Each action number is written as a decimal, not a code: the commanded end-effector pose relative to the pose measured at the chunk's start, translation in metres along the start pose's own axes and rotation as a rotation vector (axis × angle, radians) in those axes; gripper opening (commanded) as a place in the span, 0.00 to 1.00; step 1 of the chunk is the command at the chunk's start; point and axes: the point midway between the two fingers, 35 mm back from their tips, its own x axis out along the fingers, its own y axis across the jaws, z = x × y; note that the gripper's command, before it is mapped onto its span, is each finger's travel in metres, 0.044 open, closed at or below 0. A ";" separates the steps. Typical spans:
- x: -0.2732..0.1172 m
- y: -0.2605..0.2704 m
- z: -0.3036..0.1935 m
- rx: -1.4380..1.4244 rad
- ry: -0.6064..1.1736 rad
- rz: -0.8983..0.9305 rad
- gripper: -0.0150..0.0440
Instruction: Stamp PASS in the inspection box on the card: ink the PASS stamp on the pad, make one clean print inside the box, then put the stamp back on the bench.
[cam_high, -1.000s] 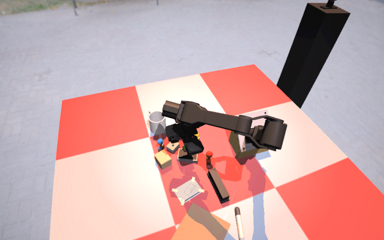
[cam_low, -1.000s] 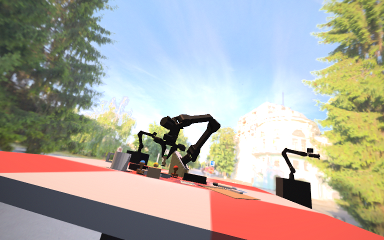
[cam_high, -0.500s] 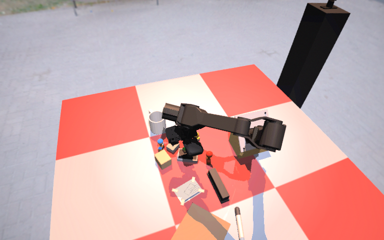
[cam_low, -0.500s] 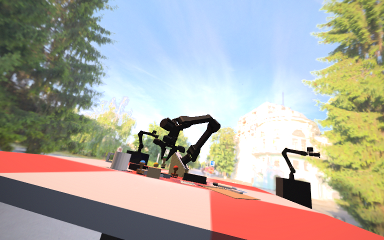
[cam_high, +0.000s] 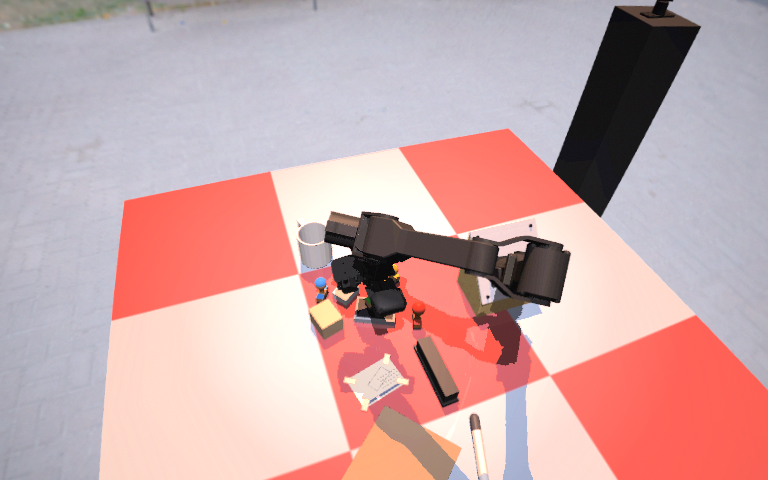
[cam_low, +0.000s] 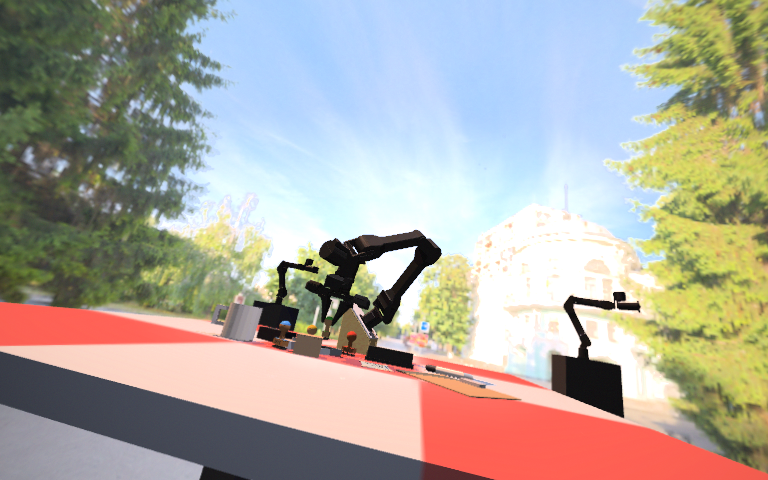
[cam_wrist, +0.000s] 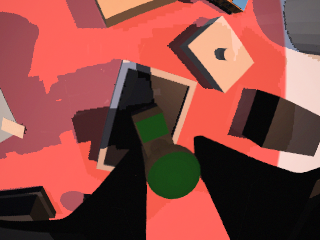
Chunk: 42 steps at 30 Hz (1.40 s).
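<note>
My gripper (cam_wrist: 168, 148) (cam_low: 328, 320) is shut on the green-knobbed stamp (cam_wrist: 173, 174) (cam_low: 327, 321). The stamp's brown base with a green patch shows over the ink pad (cam_wrist: 172, 78) (cam_high: 374, 322), a shallow tray with a pale rim. The stamp looks upright; whether its face touches the pad is hidden. In the top view the arm covers most of stamp and pad. The card (cam_high: 362, 387) is taped at its corners toward the front, with an outlined box and printed lines. Its edge shows at the left of the wrist view. The word on the stamp cannot be read.
Around the pad stand a blue stamp (cam_high: 321, 283), a yellow stamp (cam_high: 395, 272), a red stamp (cam_high: 417, 310), a small block (cam_wrist: 235, 55) and a yellow block (cam_high: 326, 316). A mug (cam_high: 314, 249), a long dark block (cam_high: 436, 370), an orange sheet (cam_high: 396, 452) and a marker (cam_high: 478, 447) lie farther out.
</note>
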 end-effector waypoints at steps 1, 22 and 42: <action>0.003 0.001 -0.001 0.007 0.001 0.004 0.25; 0.017 0.004 -0.003 0.006 0.000 0.005 0.25; 0.021 0.005 -0.003 0.000 -0.002 0.006 0.25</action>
